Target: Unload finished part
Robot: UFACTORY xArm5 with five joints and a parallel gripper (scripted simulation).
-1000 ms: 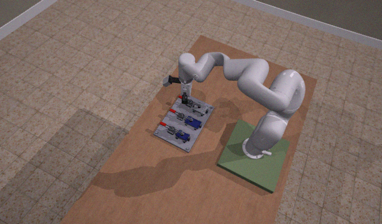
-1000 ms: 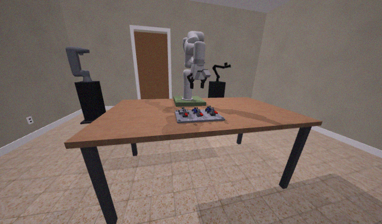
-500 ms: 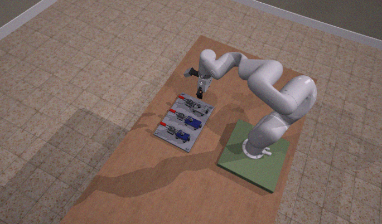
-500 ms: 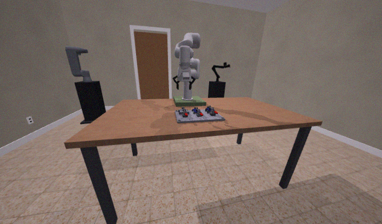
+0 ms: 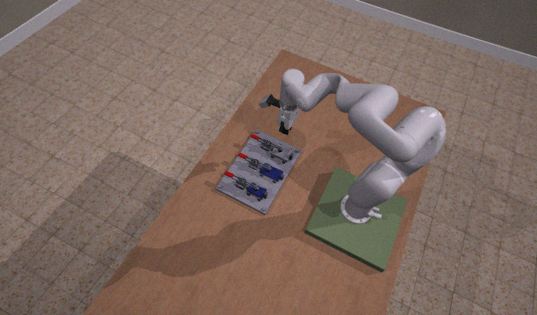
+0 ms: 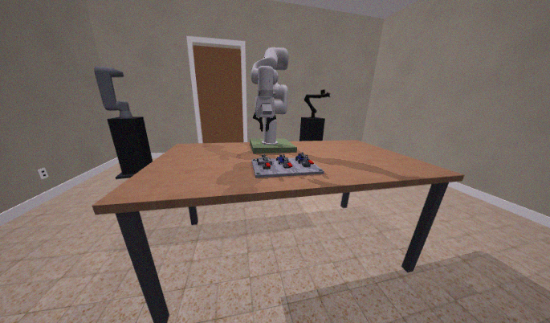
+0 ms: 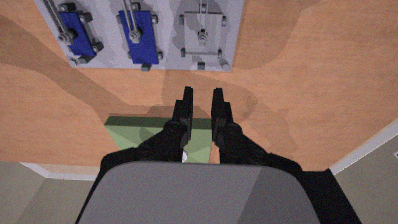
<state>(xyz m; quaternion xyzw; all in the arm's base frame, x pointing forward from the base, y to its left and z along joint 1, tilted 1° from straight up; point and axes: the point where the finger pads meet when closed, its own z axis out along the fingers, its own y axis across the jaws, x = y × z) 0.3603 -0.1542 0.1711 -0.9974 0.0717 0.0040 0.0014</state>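
The finished part (image 5: 279,155) (image 7: 192,44), bare grey metal, sits in the end nest of the fixture plate (image 5: 241,198) (image 7: 172,59). The slot is too small to make out. A middle blue blank (image 5: 273,173) (image 7: 146,49) and an end blue blank (image 5: 257,191) (image 7: 83,46) sit in the other nests. Each part has a clamp arm reaching over it, with its red handle lying low in the top view; locking cannot be confirmed. My gripper (image 5: 284,131) (image 6: 264,129) (image 7: 202,99) points down above the table beside the finished part's end. Its fingers stand a narrow gap apart, with nothing between.
The wooden table (image 5: 208,243) (image 6: 181,177) carries the fixture. The green base plate (image 5: 364,248) (image 6: 275,149) under the arm stands on the robot side of it. The three clamps and their red handles rise above the fixture plate. The table's edge runs past the handle side.
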